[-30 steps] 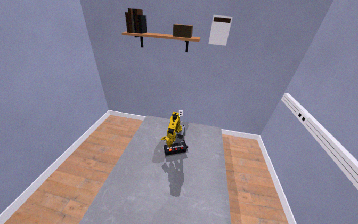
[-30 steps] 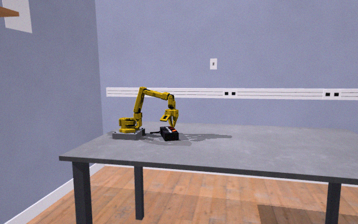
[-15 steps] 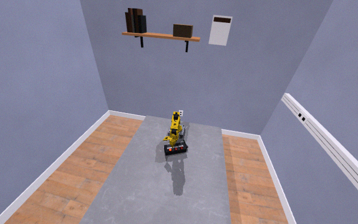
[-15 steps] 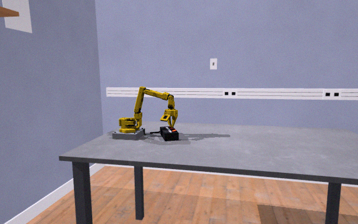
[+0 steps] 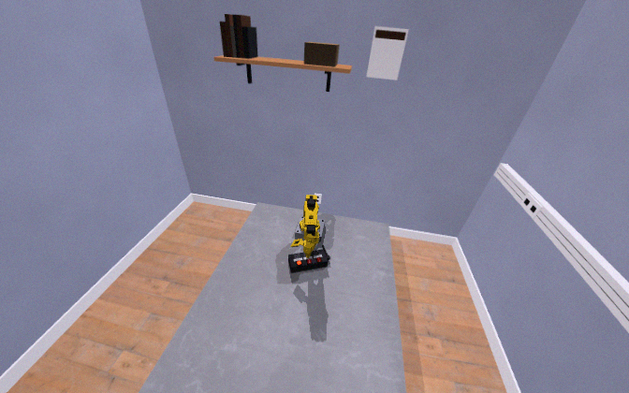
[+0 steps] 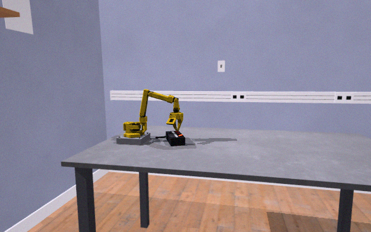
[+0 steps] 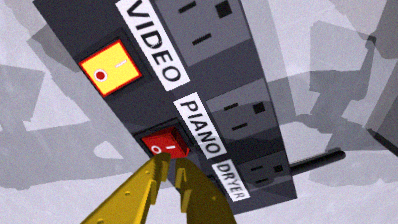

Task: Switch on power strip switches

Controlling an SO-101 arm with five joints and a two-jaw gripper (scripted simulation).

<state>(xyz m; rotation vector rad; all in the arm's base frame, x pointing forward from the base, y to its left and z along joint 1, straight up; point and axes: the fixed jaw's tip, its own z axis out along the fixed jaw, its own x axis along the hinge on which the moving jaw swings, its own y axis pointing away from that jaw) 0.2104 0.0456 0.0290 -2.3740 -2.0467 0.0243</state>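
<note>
Pointing down, the yellow gripper (image 7: 169, 162) has its jaws closed together with nothing between them, the tips at the near edge of the red PIANO switch (image 7: 165, 141). Beyond it along the black power strip (image 7: 150, 95), the VIDEO switch (image 7: 109, 68) glows yellow beside its label. The DRYER label (image 7: 231, 180) sits near the end where the black cord (image 7: 317, 160) leaves. The strip lies face up on the grey table (image 6: 268, 155), just beside the arm's grey base plate (image 6: 122, 141).
</note>
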